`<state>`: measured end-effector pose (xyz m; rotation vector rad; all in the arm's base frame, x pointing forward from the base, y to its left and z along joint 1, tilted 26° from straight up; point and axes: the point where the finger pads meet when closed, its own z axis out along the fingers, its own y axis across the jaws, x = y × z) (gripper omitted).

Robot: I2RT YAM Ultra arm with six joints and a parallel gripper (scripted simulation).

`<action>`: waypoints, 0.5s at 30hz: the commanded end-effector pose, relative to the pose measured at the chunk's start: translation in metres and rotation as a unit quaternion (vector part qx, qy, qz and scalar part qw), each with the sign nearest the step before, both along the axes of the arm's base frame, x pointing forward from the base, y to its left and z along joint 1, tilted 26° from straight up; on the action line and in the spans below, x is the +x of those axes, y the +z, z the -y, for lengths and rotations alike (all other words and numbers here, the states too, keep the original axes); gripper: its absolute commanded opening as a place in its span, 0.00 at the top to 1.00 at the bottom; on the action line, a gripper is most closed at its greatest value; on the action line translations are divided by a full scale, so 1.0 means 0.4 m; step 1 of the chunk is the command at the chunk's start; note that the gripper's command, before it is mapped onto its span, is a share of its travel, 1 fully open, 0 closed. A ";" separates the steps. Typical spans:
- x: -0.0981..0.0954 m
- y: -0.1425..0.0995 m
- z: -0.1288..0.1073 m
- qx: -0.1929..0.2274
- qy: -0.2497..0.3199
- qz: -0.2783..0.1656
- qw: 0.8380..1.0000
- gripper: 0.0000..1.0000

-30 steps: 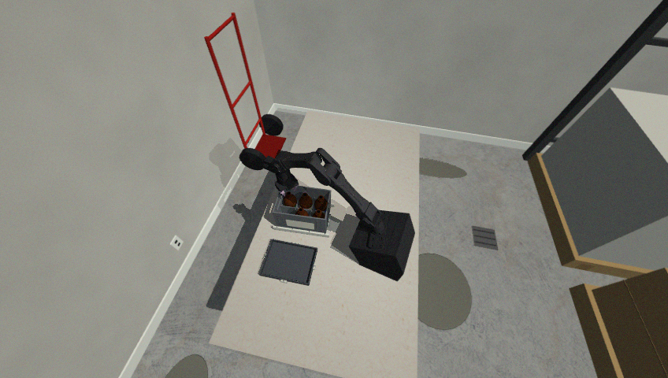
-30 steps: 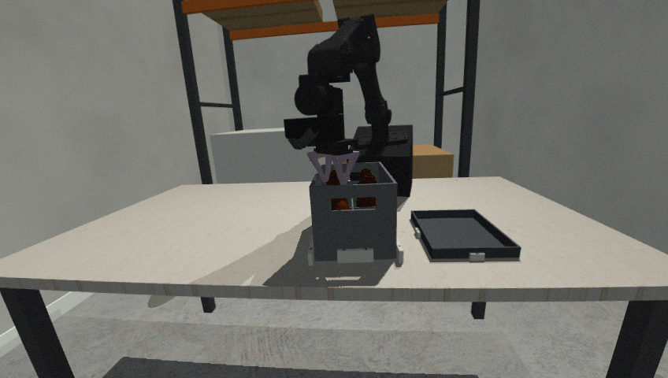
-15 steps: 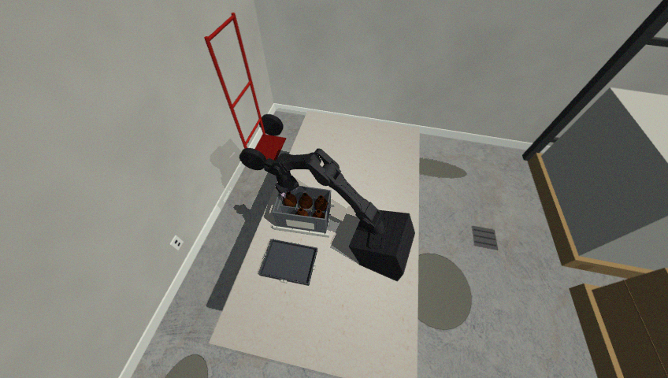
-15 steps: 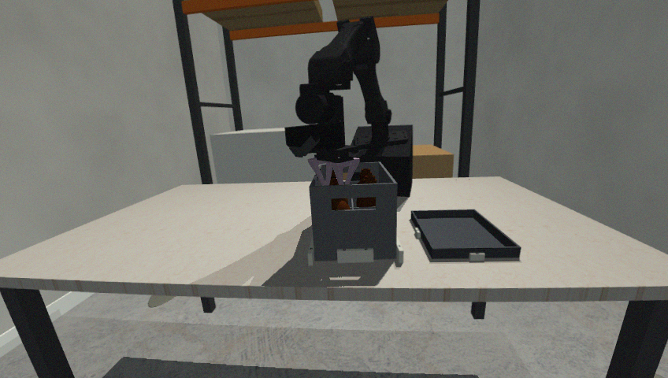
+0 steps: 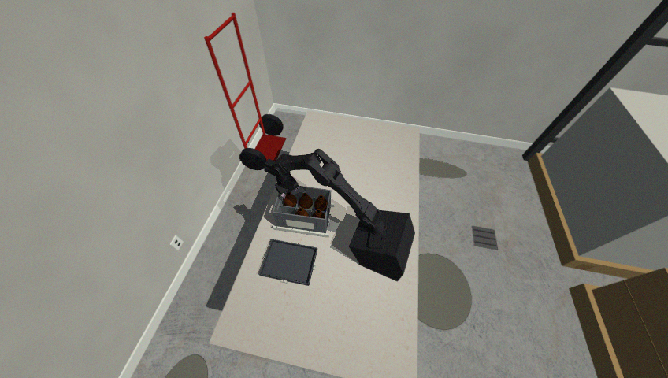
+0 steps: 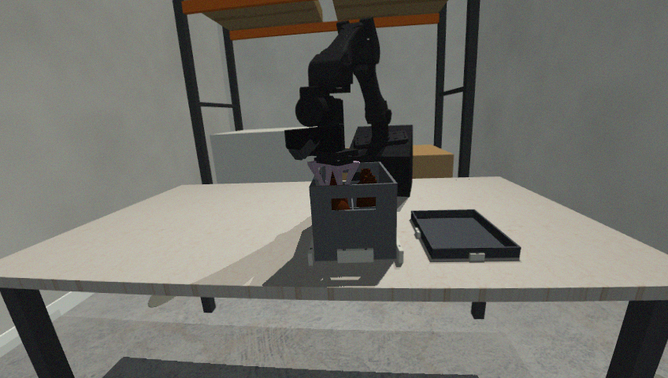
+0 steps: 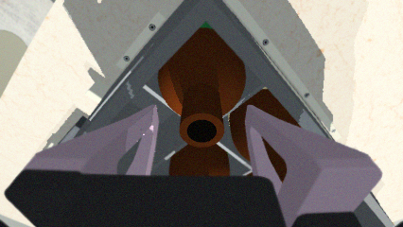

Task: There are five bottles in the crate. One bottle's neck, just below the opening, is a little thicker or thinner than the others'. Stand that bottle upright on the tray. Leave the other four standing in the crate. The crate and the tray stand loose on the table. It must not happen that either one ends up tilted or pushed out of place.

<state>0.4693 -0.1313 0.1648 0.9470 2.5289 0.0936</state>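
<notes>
Bottle (image 7: 202, 90) neck sits between open hand (image 7: 201, 130) fingers — untouched.

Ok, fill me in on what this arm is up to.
The arm has its open gripper lowered over the grey crate, its fingers on either side of one brown bottle's neck without gripping it. All the bottles visible stand in the crate. The black tray beside it holds no bottle yet.
</notes>
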 end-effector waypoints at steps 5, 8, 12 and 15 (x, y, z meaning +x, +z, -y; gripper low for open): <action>0.007 -0.005 -0.002 -0.003 -0.002 0.004 1.000 0.39; 0.013 0.007 0.000 -0.005 -0.002 0.011 1.000 0.39; 0.010 0.038 -0.001 -0.009 -0.002 0.023 1.000 0.39; 0.010 0.038 -0.001 -0.009 -0.002 0.023 1.000 0.39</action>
